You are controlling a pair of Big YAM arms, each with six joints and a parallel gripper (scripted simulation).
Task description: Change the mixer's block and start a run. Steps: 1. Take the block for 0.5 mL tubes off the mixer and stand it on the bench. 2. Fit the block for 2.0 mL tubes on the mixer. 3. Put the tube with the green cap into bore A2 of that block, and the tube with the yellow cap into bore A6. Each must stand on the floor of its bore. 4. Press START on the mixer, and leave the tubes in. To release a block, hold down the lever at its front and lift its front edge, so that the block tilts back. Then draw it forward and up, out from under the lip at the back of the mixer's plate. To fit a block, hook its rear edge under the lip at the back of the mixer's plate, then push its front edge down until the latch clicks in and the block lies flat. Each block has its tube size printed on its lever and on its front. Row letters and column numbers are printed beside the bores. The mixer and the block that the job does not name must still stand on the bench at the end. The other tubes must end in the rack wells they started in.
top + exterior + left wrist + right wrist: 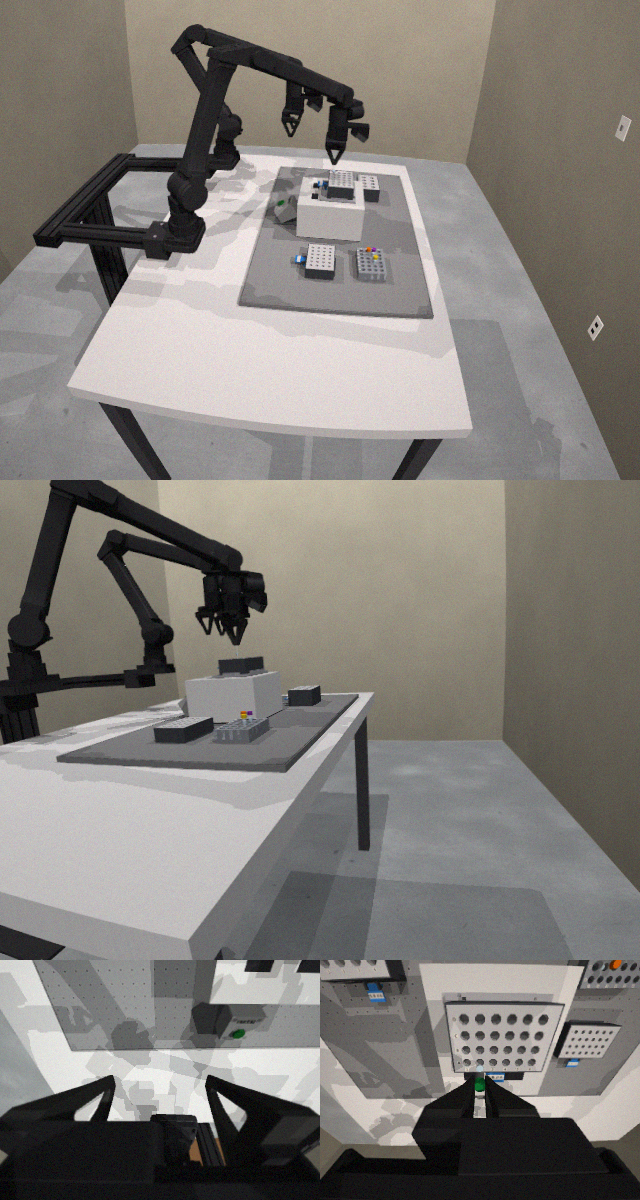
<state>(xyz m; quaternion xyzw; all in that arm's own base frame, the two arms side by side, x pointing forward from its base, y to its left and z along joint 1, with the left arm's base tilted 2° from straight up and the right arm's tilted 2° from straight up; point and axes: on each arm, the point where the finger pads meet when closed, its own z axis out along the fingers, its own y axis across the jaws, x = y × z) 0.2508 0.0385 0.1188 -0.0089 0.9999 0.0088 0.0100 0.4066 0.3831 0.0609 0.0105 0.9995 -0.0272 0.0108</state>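
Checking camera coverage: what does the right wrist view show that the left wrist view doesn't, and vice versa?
Right wrist only: green-capped tube in the right gripper, block on the mixer, orange cap.
Left wrist only: green button, open left gripper.
Both: mixer's white body, grey mat.

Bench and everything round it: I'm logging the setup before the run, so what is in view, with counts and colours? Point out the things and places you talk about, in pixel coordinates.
mixer [329, 222] [219, 699]: one, white, on the mat
blocks: three, pale-topped with dark sides; one on the mixer, two on the mat
tube rack [371, 276] [232, 734]: one, grey, on the mat
racked caps: three; orange, purple, yellow
green-capped tube [479, 1084]: one, in the right gripper
mat [289, 294] [170, 756]: one, grey, on the table
table [268, 361] [129, 831]: one, white
wall plates: two, white, one wall
arms: two, black, on a black frame
grippers: two, black, over the bench
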